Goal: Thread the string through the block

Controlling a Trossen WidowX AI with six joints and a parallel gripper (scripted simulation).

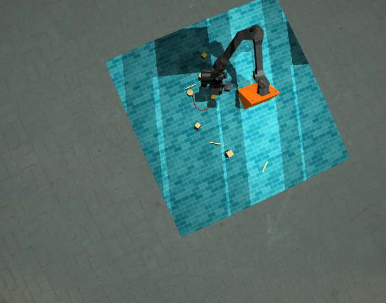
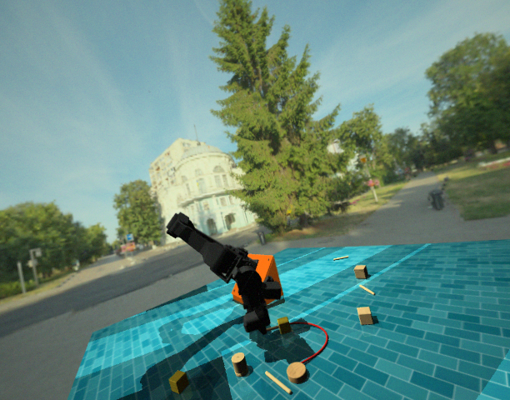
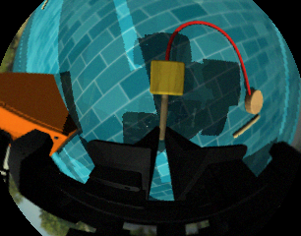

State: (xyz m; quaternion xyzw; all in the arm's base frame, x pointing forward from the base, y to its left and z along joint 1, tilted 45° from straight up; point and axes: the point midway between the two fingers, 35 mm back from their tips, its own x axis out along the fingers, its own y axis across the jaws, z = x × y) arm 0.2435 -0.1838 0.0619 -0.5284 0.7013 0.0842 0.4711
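Observation:
The yellow holed block (image 1: 213, 96) (image 2: 283, 325) (image 3: 167, 78) sits on the table. My gripper (image 2: 262, 331) (image 3: 161, 130) is shut on the stick (image 2: 272, 328) (image 3: 163, 114), close beside the block. The stick's bare length runs from the block's near side in the wrist view to my fingertips. The red string (image 1: 203, 110) (image 2: 327, 337) (image 3: 199, 23) meets the block's opposite side and curves round to the wooden button (image 1: 190, 93) (image 2: 297, 372) (image 3: 254, 101). No stick shows on that side. The inside of the hole is hidden.
A loose stick (image 1: 190, 86) (image 2: 277, 382) (image 3: 247, 126) lies by the button. A cylinder (image 2: 239, 364) and yellow cube (image 1: 204, 55) (image 2: 178, 382) stand nearby. Two wooden blocks and two loose sticks lie farther away. My orange base (image 1: 257, 94) is on the other side.

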